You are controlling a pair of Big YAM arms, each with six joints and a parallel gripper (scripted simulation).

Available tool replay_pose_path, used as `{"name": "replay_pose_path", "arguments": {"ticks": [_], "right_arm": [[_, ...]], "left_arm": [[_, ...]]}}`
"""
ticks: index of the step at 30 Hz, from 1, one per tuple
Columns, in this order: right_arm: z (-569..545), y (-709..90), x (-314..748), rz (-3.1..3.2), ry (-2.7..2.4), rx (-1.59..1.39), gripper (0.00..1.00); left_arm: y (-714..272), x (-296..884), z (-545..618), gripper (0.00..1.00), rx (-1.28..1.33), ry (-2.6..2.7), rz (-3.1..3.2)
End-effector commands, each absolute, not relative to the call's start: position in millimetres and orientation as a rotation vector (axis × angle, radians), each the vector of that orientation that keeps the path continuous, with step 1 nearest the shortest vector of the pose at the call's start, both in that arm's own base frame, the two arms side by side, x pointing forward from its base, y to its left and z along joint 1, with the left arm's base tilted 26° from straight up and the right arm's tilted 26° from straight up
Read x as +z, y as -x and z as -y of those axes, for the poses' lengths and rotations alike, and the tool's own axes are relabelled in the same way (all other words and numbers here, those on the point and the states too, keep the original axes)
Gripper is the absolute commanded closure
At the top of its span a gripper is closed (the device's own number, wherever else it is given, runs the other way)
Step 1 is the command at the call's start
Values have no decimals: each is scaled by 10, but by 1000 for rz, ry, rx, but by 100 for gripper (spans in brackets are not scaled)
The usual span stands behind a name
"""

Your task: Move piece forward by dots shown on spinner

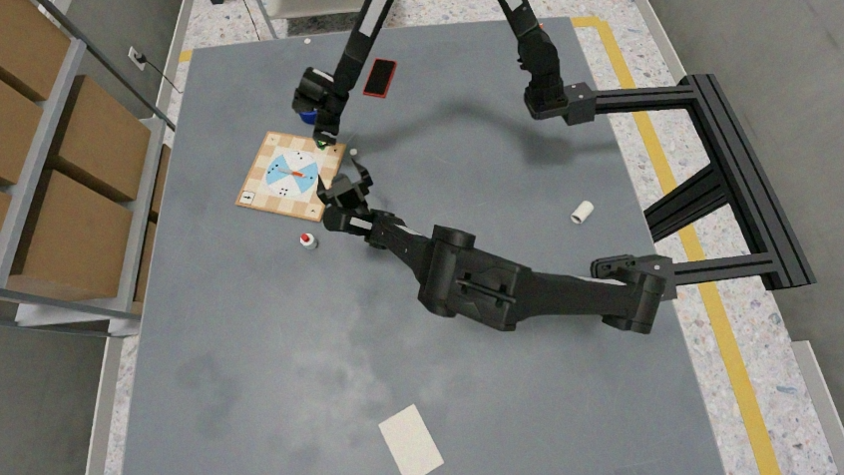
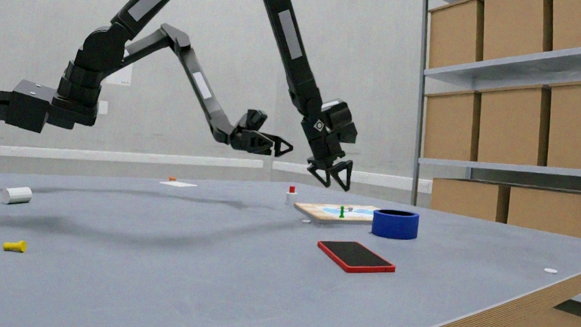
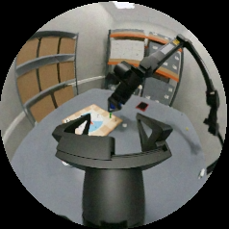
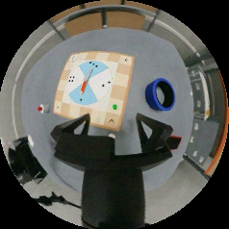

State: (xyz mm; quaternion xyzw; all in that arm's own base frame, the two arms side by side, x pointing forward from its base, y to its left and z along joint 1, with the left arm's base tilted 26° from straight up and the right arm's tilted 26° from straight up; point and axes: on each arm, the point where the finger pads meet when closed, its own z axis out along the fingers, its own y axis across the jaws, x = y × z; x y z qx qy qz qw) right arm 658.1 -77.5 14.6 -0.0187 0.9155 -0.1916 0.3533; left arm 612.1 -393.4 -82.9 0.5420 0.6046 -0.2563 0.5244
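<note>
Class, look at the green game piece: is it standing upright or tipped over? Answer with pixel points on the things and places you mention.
Upright. In the exterior view the green game piece [image 2: 342, 211] [image 4: 114, 107] rises straight from the board [image 2: 314, 211] [image 4: 126, 72], round head on top.

You have a blue ring [image 2: 395, 228] [image 4: 152, 96] standing on the desk [image 1: 247, 330] [image 2: 162, 276], and near it a dark-faced phone in a red case [image 1: 379, 78] [image 2: 357, 257], lying flat. Your small white bottle with a red cap [image 1: 308, 240] [image 2: 291, 197] stands upright. Well apart from these you'll see a white cylinder [image 1: 582, 212] [image 2: 16, 195] on its side, a yellow peg [image 2: 14, 246] lying down, and a pale sheet [image 1: 411, 440] [image 2: 178, 184] lying flat.
</note>
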Motion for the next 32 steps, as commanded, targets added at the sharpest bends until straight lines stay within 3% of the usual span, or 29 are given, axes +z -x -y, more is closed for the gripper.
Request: {"name": "replay_pose_path", "arguments": {"ticks": [1, 32], "right_arm": [[866, -6753, 459, -2250, 61, -499, 0], [867, -6777, 360, -2224, 49, -480, 0]], "left_arm": [[-6331, -589, 3885, 0, -592, -1259, -1408], [-6331, -589, 3885, 0, -592, -1259, -1407]]}}
